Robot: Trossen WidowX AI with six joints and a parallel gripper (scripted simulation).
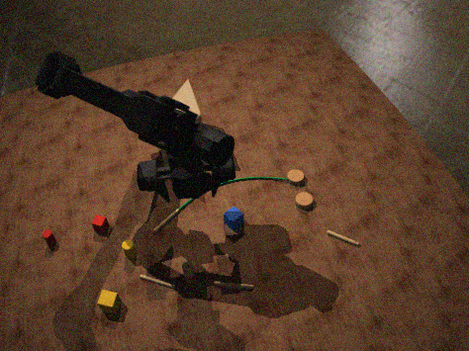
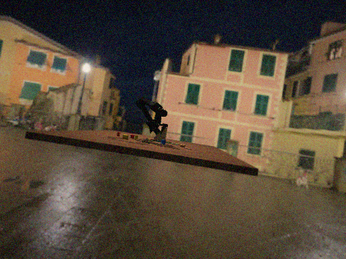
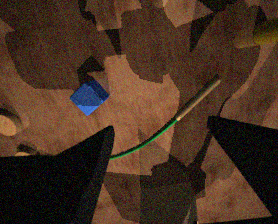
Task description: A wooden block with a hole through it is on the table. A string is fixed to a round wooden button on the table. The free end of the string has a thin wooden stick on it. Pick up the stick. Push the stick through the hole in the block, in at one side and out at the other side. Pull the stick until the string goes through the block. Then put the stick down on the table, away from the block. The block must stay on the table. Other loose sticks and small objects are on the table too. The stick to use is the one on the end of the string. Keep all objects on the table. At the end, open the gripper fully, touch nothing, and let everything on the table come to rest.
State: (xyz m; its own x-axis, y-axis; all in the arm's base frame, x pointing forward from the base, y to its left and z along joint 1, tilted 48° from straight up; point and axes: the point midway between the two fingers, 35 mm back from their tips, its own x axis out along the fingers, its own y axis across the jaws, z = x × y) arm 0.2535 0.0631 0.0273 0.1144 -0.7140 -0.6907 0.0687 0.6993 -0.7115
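The pale wooden block (image 1: 189, 93) stands behind the arm in the top view, mostly hidden; its hole is not visible. The string's thin stick (image 1: 166, 220) (image 3: 199, 99) lies on the table, outside the block. The green string (image 1: 262, 178) (image 3: 150, 140) curves from it under the gripper in the top view to a round wooden button (image 1: 295, 175). My gripper (image 1: 190, 194) (image 3: 160, 125) is wide open and empty, above the string. In the wrist view, the stick lies beyond the fingertips, towards the right one.
A blue piece (image 1: 234, 219) (image 3: 89, 97) stands near the string. A second button (image 1: 304, 200) lies beside the first. Loose sticks (image 1: 156, 281) (image 1: 234, 286) (image 1: 342, 237) lie farther out. A yellow cylinder (image 1: 128, 245), yellow cube (image 1: 107, 300), red cube (image 1: 100, 223) and red cylinder (image 1: 47, 236) stand left.
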